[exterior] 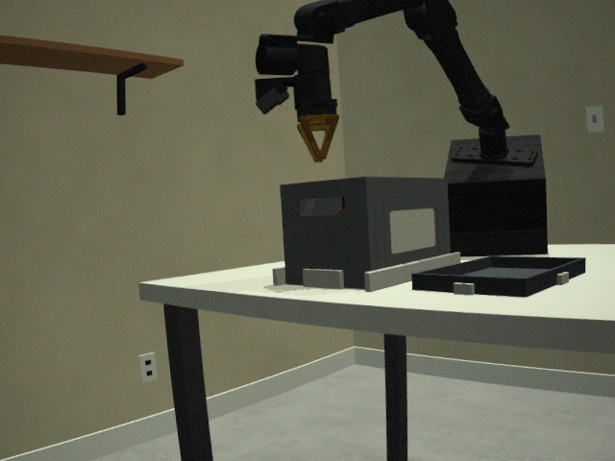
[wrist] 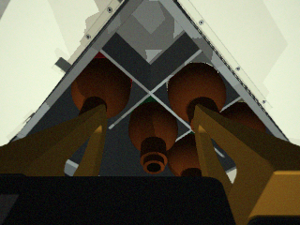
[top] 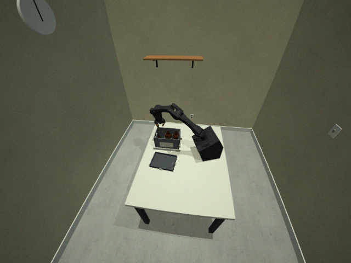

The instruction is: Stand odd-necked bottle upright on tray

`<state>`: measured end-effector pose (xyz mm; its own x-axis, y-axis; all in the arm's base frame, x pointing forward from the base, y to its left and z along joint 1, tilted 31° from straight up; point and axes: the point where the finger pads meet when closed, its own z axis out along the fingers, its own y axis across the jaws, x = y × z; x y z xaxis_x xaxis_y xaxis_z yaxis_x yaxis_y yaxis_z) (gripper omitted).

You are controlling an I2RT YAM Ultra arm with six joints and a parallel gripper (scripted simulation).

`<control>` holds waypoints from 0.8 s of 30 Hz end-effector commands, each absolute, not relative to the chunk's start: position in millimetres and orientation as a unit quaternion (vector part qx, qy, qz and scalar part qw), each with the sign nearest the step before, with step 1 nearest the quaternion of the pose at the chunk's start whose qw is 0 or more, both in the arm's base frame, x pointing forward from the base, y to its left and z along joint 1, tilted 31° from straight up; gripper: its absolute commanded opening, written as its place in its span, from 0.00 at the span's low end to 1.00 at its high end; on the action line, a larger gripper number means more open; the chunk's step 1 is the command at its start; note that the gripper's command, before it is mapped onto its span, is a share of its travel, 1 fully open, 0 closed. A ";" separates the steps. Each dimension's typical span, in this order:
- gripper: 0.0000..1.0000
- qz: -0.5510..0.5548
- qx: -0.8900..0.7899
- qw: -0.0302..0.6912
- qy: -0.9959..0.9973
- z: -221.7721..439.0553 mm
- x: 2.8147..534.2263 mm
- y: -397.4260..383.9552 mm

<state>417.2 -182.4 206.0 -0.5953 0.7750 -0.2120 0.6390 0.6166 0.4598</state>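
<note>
The grey crate stands on the table with brown bottles in its compartments. In the wrist view a middle bottle shows its open mouth. A left bottle and a right bottle have their necks partly hidden by the fingers. Another bottle is at far right, and one is cut off lower down. No neck difference can be told. My gripper is open and empty above the crate. The dark tray holds nothing.
Low light-grey strips stand along the crate's foot. Small light clips touch the tray's sides. The tray lies beside the crate, on the camera side in the top view. The arm's black base stands to the right.
</note>
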 end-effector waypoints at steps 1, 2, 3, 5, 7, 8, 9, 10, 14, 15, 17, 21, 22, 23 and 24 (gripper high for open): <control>0.61 0.163 0.407 0.216 0.872 211.3 416.3 -187.0; 0.61 0.164 0.407 0.213 0.873 208.1 417.6 -186.5; 0.61 0.164 0.407 0.210 0.874 204.8 419.1 -185.6; 0.61 0.164 0.407 0.210 0.874 204.8 419.1 -185.6; 0.61 0.164 0.407 0.212 0.873 202.1 423.1 -187.6; 0.61 0.166 0.409 0.201 0.874 193.3 422.4 -185.9; 0.61 0.166 0.409 0.199 0.875 189.8 423.6 -185.4; 0.61 0.166 0.409 0.199 0.875 188.7 424.4 -185.1; 0.61 0.166 0.411 0.199 0.874 184.1 426.4 -186.3; 0.61 0.165 0.410 0.201 0.874 184.4 427.8 -186.3; 0.61 0.164 0.405 0.215 0.873 195.4 428.4 -184.0; 0.61 0.165 0.408 0.207 0.874 185.0 429.7 -184.1; 0.61 0.165 0.408 0.207 0.874 185.0 429.7 -184.1; 0.61 0.164 0.413 0.204 0.872 181.0 428.9 -188.3; 0.61 0.165 0.413 0.201 0.873 177.2 430.2 -187.3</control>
<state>429.5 -178.9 186.0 -0.5956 0.7747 -0.2122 0.6378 0.6167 0.4614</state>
